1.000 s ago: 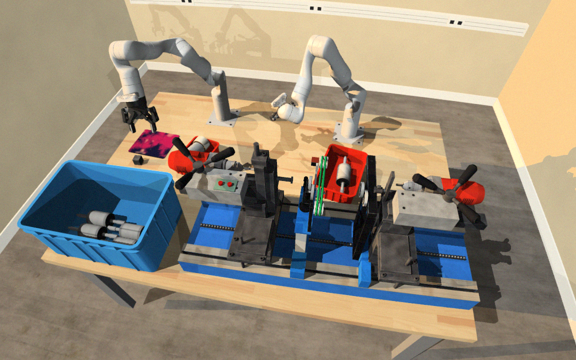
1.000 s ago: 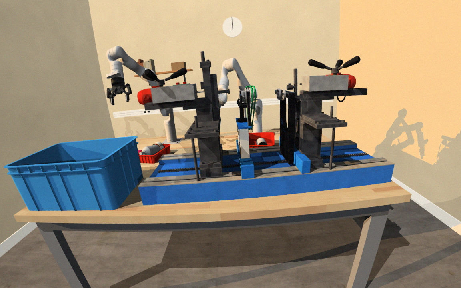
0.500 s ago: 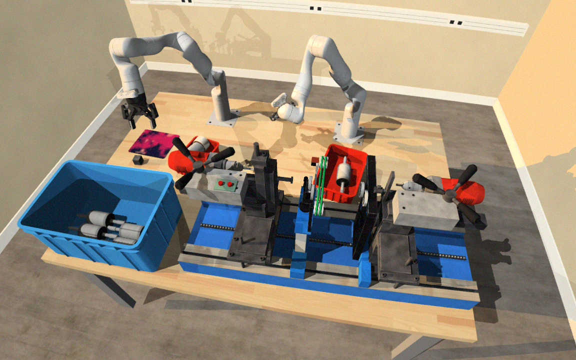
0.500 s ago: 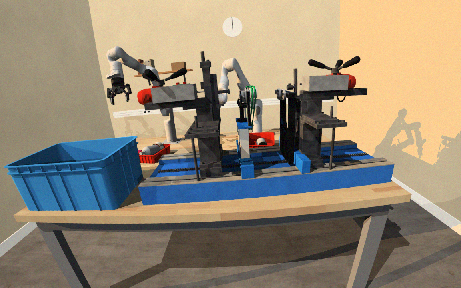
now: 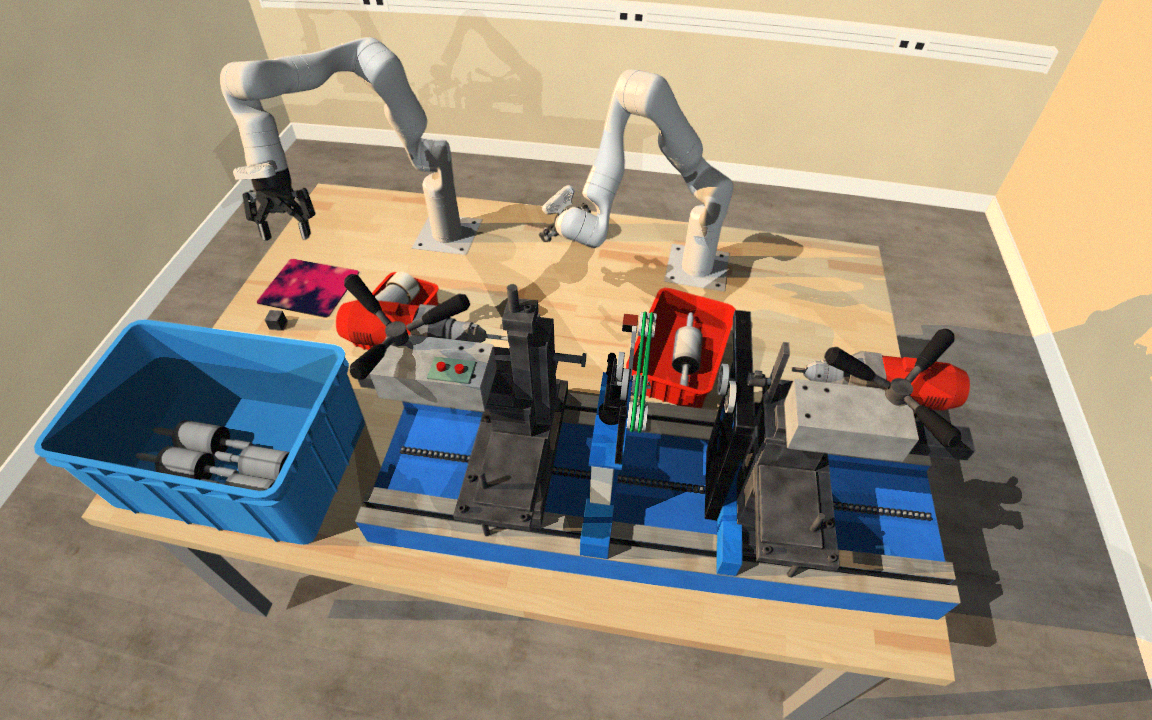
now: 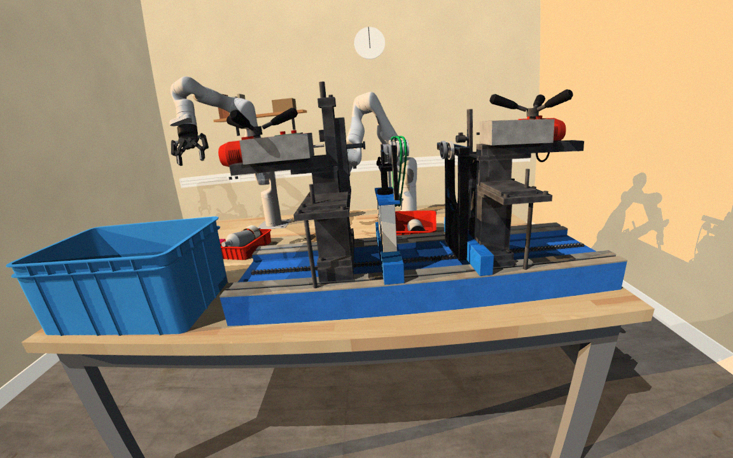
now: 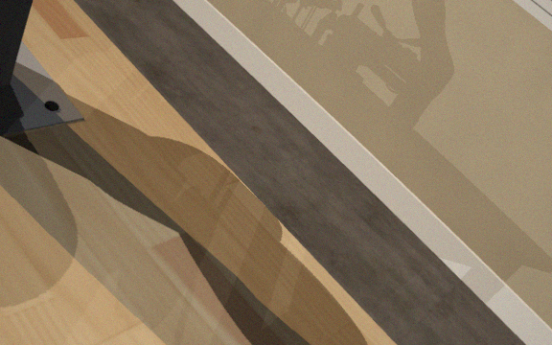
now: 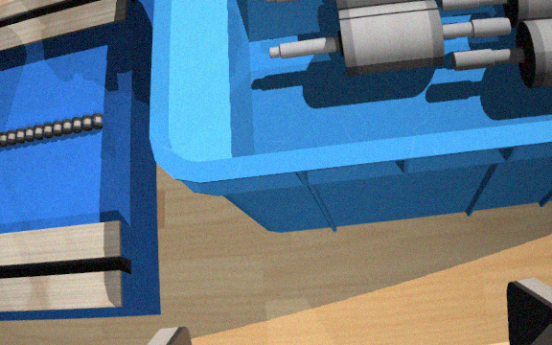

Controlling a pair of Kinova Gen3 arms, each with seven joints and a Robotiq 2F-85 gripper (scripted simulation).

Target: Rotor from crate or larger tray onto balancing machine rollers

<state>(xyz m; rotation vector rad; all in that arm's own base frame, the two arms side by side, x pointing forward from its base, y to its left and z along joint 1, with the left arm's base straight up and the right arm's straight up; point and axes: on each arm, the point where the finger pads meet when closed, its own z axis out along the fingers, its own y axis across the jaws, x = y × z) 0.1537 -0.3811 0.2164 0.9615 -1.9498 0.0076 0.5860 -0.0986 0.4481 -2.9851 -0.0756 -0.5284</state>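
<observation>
The blue crate [image 5: 204, 331] [image 6: 112, 296] [image 8: 377, 158] holds several grey rotors [image 5: 201, 437] [image 8: 391, 38]. The larger red tray [image 5: 719, 313] [image 6: 428, 222] holds one rotor [image 5: 687, 344] [image 6: 415, 225]. The balancing machine [image 5: 652, 570] [image 6: 415, 299] has rollers [image 5: 725, 389] [image 6: 445, 149] on its uprights, with no rotor across them. My right gripper [image 5: 284, 232] [image 6: 191, 161] [image 8: 353, 316] is open and empty, high above the table behind the crate. My left gripper [image 5: 547, 232] is open, held off behind the machine, partly hidden by its wrist; its fingers do not show in the left wrist view.
A smaller red tray [image 6: 244, 250] with a grey cylindrical part stands behind the machine's left end. A pink and dark mat [image 5: 307, 286] and a small black block [image 5: 276, 318] lie behind the crate. Drill heads [image 5: 432, 371] [image 5: 849, 420] and a dark column [image 5: 528, 367] rise over the bed.
</observation>
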